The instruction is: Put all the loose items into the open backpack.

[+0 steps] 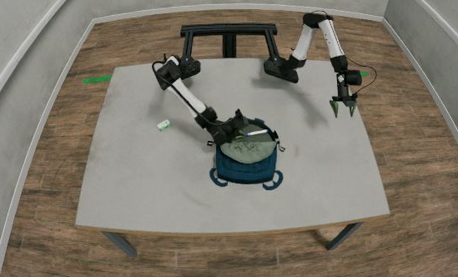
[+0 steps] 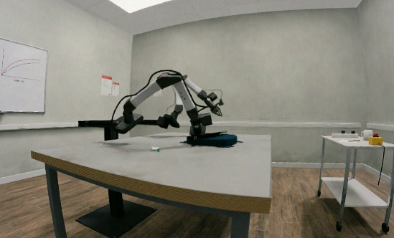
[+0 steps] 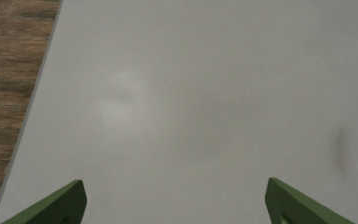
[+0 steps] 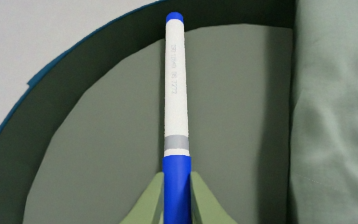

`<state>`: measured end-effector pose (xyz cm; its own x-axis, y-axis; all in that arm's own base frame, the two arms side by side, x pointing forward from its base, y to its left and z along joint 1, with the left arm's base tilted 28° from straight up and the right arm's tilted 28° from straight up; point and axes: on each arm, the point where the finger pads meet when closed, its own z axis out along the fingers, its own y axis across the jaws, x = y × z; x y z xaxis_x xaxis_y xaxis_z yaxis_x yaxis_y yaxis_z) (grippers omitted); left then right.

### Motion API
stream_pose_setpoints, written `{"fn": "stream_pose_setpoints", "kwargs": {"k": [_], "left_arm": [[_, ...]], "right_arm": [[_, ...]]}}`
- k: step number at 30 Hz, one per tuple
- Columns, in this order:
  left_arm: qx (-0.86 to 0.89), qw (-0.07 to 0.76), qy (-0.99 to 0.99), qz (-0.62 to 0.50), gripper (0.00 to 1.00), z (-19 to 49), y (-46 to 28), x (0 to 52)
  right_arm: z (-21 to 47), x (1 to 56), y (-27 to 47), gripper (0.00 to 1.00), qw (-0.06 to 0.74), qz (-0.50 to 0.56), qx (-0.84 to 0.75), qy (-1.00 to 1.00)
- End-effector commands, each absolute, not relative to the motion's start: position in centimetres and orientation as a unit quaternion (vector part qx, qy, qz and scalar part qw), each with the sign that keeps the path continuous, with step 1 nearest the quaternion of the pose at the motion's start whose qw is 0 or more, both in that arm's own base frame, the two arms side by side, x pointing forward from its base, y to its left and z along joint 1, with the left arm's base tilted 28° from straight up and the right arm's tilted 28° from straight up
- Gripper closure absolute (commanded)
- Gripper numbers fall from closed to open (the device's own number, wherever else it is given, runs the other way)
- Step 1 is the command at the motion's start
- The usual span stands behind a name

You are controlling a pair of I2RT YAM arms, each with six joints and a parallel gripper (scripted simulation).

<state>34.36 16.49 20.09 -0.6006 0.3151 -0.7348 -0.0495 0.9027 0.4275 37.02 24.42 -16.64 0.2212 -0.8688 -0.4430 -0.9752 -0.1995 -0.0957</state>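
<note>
The blue backpack [image 1: 245,172] [image 2: 222,140] [image 4: 78,65] lies open on the table; its grey-green flap [image 1: 251,153] [image 4: 335,100] is folded back over it. My right gripper [image 1: 243,134] [image 4: 177,182] is shut on the blue cap end of a white marker [image 1: 258,133] [image 4: 175,85]. The marker is over the open pocket; whether it touches the bottom I cannot tell. A small white and green box [image 1: 163,124] [image 2: 156,149] lies on the table, outside the backpack. My left gripper [image 1: 344,116] [image 2: 218,112] [image 3: 176,188] is open and empty, raised near the table's side edge.
The table [image 1: 149,188] [image 2: 200,172] carries both arms, mounted at the black frame [image 1: 229,29] along its back edge. Buckles and blue strap loops stick out around the backpack. A white cart [image 2: 362,143] stands away from the table.
</note>
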Motion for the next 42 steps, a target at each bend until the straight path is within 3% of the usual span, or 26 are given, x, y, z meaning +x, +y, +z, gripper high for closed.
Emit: {"fn": "stream_pose_setpoints", "kwargs": {"k": [1, 2, 6, 7, 13, 14, 20, 42], "left_arm": [[0.078, 0.445, 0.867, 0.208, 0.10, 20.5, 16.4, 34.5], [0.078, 0.445, 0.867, 0.208, 0.10, 20.5, 16.4, 34.5], [0.078, 0.445, 0.867, 0.208, 0.10, 20.5, 16.4, 34.5], [0.078, 0.445, 0.867, 0.208, 0.10, 20.5, 16.4, 34.5], [0.078, 0.445, 0.867, 0.208, 0.10, 20.5, 16.4, 34.5], [0.078, 0.445, 0.867, 0.208, 0.10, 20.5, 16.4, 34.5], [0.078, 0.445, 0.867, 0.208, 0.10, 20.5, 16.4, 34.5], [0.078, 0.445, 0.867, 0.208, 0.10, 20.5, 16.4, 34.5]], "right_arm": [[-16.1, 37.6, 24.5, 0.94, 0.187, 0.143, -0.762, 0.603], [-16.1, 37.6, 24.5, 0.87, 0.187, 0.143, -0.762, 0.603], [-16.1, 37.7, 24.6, 0.87, 0.187, 0.143, -0.762, 0.603], [-16.1, 37.7, 24.6, 0.80, 0.187, 0.143, -0.762, 0.603], [-16.1, 37.7, 24.6, 0.80, 0.187, 0.143, -0.762, 0.603], [-16.1, 37.7, 24.6, 0.73, 0.187, 0.143, -0.762, 0.603], [-14.4, 39.1, 24.6, 0.73, 0.199, 0.131, -0.759, 0.606], [-13.7, 36.4, 25.6, 0.73, 0.175, 0.146, -0.760, 0.608]]}}
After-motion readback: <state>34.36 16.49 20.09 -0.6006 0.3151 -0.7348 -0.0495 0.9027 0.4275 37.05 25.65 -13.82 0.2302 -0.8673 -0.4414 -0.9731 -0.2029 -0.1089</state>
